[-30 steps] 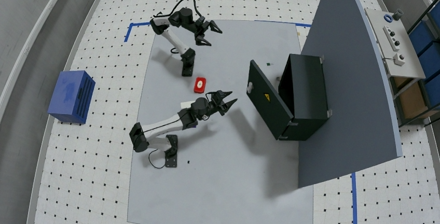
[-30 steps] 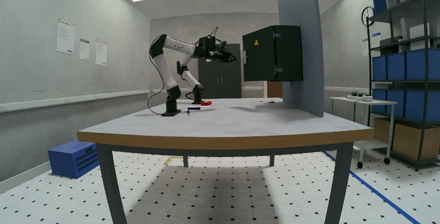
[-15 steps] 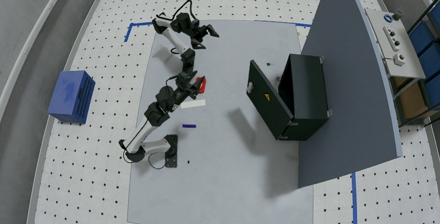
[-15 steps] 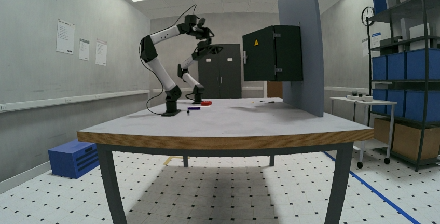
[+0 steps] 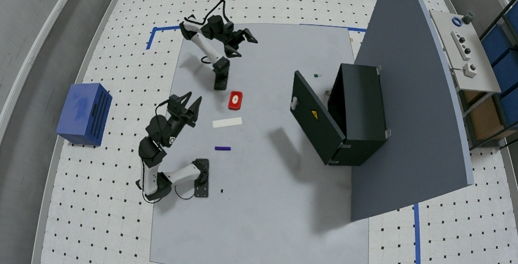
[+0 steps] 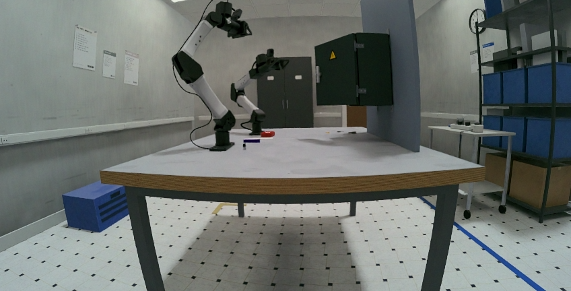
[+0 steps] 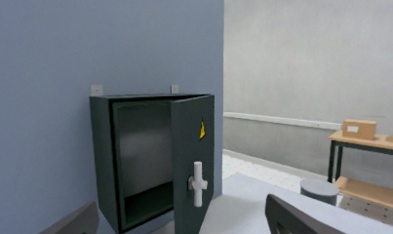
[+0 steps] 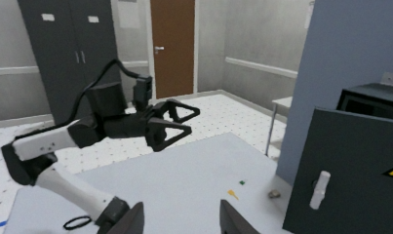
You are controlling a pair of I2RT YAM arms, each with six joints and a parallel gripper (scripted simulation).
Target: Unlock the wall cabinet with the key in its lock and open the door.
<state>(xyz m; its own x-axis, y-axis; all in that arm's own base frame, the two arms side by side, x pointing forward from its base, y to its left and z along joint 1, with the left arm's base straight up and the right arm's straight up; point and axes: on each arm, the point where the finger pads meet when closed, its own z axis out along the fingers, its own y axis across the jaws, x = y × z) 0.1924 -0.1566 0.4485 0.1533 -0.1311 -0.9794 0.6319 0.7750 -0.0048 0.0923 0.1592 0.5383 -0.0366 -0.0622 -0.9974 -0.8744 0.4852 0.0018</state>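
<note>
Now, top: cabinet (image 5: 365, 105) (image 6: 374, 69) (image 7: 103, 161) (image 8: 378, 93) at right, door (image 5: 319, 123) (image 6: 336, 77) (image 7: 185, 141) (image 8: 351, 151) swung open; left gripper (image 5: 248, 49) (image 6: 287, 62) (image 7: 181, 202) (image 8: 194, 120) and right gripper (image 5: 195, 96) (image 6: 250, 32) (image 8: 182, 209) well apart from it, both released. Exterior: right gripper nearer, left farther. Left wrist: cabinet interior exposed. Right wrist: handle (image 5: 294, 102) (image 6: 318, 74) (image 7: 198, 184) (image 8: 320, 190) ungripped.

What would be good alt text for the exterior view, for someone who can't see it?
A dark green cabinet on an upright panel has its door swung out; two robot arms stand opposite on a table, both grippers away from the handle.

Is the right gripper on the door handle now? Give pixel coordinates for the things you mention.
No, the right gripper (image 5: 193, 98) (image 8: 182, 209) stands well away from the handle (image 5: 294, 102) (image 6: 318, 74) (image 7: 198, 184) (image 8: 320, 190).
</note>
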